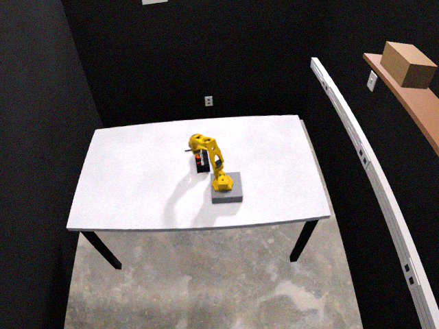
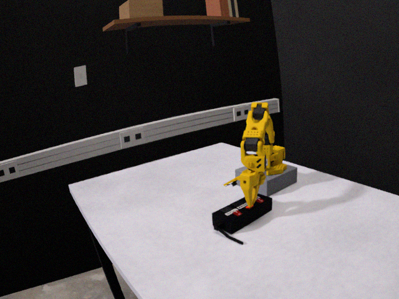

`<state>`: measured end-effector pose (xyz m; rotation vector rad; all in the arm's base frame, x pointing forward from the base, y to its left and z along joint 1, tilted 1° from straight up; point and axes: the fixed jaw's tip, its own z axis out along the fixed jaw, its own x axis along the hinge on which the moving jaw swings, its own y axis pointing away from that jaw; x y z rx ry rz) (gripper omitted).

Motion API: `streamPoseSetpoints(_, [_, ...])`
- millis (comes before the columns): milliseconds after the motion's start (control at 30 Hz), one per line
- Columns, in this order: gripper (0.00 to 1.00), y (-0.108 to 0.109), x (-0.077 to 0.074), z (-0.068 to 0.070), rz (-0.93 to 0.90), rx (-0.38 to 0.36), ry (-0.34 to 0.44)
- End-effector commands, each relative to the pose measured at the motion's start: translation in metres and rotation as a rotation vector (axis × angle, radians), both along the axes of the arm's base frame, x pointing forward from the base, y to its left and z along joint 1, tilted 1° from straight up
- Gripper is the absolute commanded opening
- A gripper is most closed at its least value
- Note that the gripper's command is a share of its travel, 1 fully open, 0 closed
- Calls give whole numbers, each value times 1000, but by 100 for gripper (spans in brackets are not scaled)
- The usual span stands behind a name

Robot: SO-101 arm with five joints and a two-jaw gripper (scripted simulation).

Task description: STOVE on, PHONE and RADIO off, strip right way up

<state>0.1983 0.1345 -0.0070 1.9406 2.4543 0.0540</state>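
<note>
1. The strip [image 2: 242,213] is lying face up on the table [image 2: 161,205], just in front of the grey base [image 2: 278,180], with its cord [image 2: 230,237] trailing off the far end from the arm. Red switches and white labels are showing on top, so it is already the right way up; the labels are too small to read.
2. The gripper [image 2: 249,203] is pointing straight down with its tip touching the middle switch [image 2: 248,207]. Its jaws are pressed together on nothing, likely forming one narrow poker for the rocker.
3. The arm [image 2: 257,141] is folding up from the base and bending sharply down over the strip.
</note>
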Motion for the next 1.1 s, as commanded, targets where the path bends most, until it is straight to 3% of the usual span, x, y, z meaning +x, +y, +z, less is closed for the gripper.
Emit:
streamPoseSetpoints(0, [0, -4, -7, -13, 7, -26, 40])
streamPoseSetpoints(1067, [0, -5, -11, -20, 16, -26, 40])
